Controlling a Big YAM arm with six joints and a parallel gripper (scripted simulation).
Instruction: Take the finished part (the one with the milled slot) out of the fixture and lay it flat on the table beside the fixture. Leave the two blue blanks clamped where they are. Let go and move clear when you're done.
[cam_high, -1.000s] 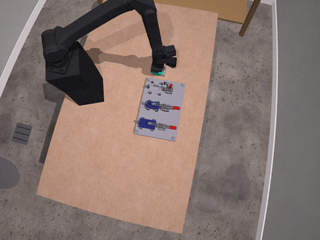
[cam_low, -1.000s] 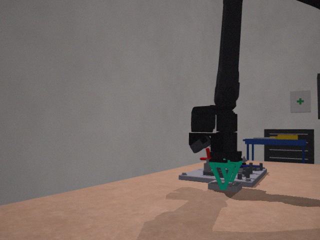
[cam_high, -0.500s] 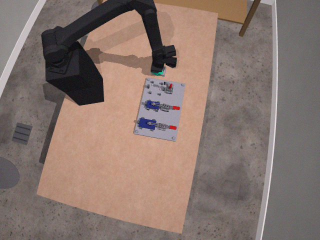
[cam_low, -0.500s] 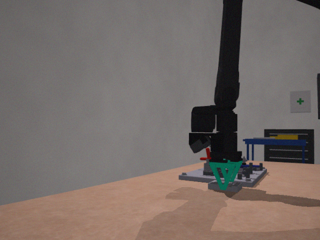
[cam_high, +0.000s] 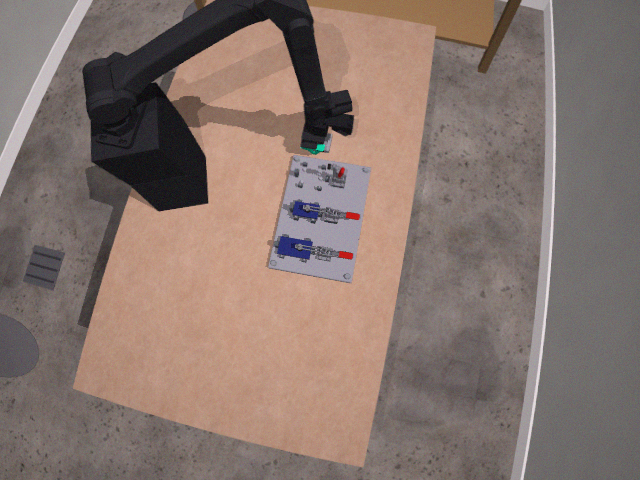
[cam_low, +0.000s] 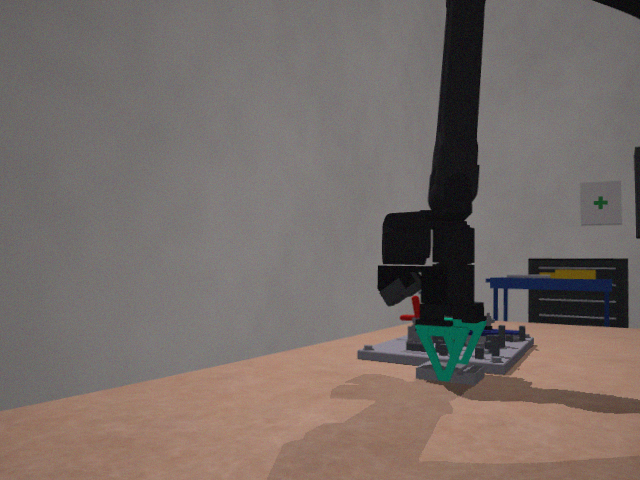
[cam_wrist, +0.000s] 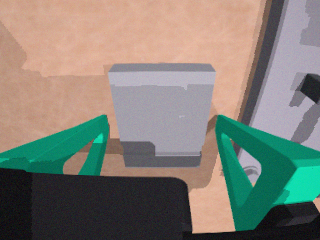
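straddling the finished part with space to either side, the green fingers of the gripper (cam_low: 454, 356) (cam_wrist: 162, 120) stand wide, nothing pinched between them; each is an open triangular frame, smooth and matte, tapering to a blunt tip. between them the finished part (cam_high: 328, 143) (cam_low: 428, 373) (cam_wrist: 160, 110) lies flat on the table just beside the fixture, a squarish block of dull grey with straight edges and a darker, stepped notch at one end. the table (cam_high: 232, 320) (cam_low: 206, 408) (cam_wrist: 60, 30) has a faintly mottled, peach-tan surface, crossed by the soft brown shadow of the arm. beyond the part, the fixture (cam_high: 341, 232) (cam_low: 382, 355) (cam_wrist: 272, 95) is a thin, pale grey rectangular plate with round bolt heads at its corners. its nearest station holds short dark pegs and a clamp (cam_high: 338, 180) whose red handle stands up. farther along, two flat blue blanks (cam_high: 306, 209) (cam_high: 294, 247) sit under metal clamps, their rounded red handles (cam_high: 352, 215) (cam_high: 345, 255) lying low. the black arm (cam_high: 191, 46) (cam_low: 461, 113) rises in smooth, rounded links from a faceted black pedestal (cam_high: 180, 180). around the table spreads a speckled, blotchy grey floor (cam_high: 465, 310).

hand (cam_high: 316, 146) (cam_low: 454, 370) (cam_wrist: 161, 121) opened wider, green fingers (cam_high: 313, 150) (cam_low: 443, 374) farther apart around grey part (cam_high: 327, 143) (cam_low: 424, 373) (cam_wrist: 162, 110)
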